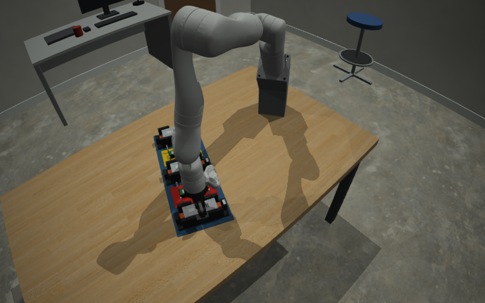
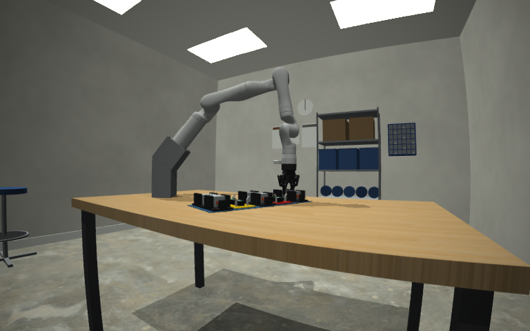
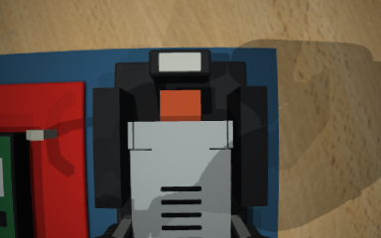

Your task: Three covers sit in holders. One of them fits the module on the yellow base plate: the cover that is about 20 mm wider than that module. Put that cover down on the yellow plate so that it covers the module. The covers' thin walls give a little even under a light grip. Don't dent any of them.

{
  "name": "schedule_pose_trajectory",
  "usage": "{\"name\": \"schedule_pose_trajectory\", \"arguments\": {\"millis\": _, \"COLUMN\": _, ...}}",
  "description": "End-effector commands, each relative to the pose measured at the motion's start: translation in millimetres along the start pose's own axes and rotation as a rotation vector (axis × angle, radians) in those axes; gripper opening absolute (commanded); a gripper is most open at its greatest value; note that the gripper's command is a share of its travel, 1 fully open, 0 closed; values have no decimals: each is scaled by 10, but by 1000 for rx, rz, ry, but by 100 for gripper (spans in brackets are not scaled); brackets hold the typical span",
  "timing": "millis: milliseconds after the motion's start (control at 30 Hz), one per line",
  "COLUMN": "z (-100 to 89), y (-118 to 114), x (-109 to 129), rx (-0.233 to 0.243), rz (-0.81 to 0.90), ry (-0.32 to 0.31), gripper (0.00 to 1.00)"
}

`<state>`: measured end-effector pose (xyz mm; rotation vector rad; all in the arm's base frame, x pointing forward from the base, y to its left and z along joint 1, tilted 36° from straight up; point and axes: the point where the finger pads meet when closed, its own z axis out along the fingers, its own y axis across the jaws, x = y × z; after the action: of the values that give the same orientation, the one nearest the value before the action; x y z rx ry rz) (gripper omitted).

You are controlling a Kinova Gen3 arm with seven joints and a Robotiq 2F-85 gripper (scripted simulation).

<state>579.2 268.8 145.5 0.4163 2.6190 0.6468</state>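
Note:
A blue mat on the wooden table carries three black holders with grey covers, a yellow plate (image 1: 166, 155) and a red plate (image 1: 179, 194). My gripper (image 1: 202, 210) stands straight down over the nearest holder (image 1: 200, 214) and is shut on its grey slotted cover (image 3: 181, 174), which sits in the black holder (image 3: 181, 139) below an orange block (image 3: 181, 104). The fingertips are only just in the wrist view at the bottom edge. The other two covers (image 1: 166, 132) (image 1: 173, 166) sit in their holders behind the arm. The arm partly hides the module on the yellow plate.
The red plate (image 3: 50, 159) with a green module lies just left of the gripped cover. The arm's grey base (image 1: 272, 87) stands at the table's far side. A desk (image 1: 96, 31), a stool (image 1: 359, 46) and shelves (image 2: 348, 152) stand off the table.

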Motion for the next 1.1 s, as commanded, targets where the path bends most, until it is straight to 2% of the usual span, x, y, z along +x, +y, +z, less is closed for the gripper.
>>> {"name": "schedule_pose_trajectory", "arguments": {"millis": 0, "z": -147, "y": 9, "x": -10, "rx": -1, "rz": 2, "ry": -3, "gripper": 0}}
{"name": "schedule_pose_trajectory", "arguments": {"millis": 67, "z": -207, "y": 9, "x": -9, "rx": -1, "rz": 2, "ry": -3, "gripper": 0}}
{"name": "schedule_pose_trajectory", "arguments": {"millis": 333, "z": -208, "y": 6, "x": -17, "rx": -1, "rz": -5, "ry": -4, "gripper": 0}}
{"name": "schedule_pose_trajectory", "arguments": {"millis": 633, "z": -478, "y": 6, "x": -15, "rx": -1, "rz": -5, "ry": -4, "gripper": 0}}
{"name": "schedule_pose_trajectory", "arguments": {"millis": 1067, "z": -461, "y": 1, "x": -47, "rx": -2, "rz": -9, "ry": -10, "gripper": 1}}
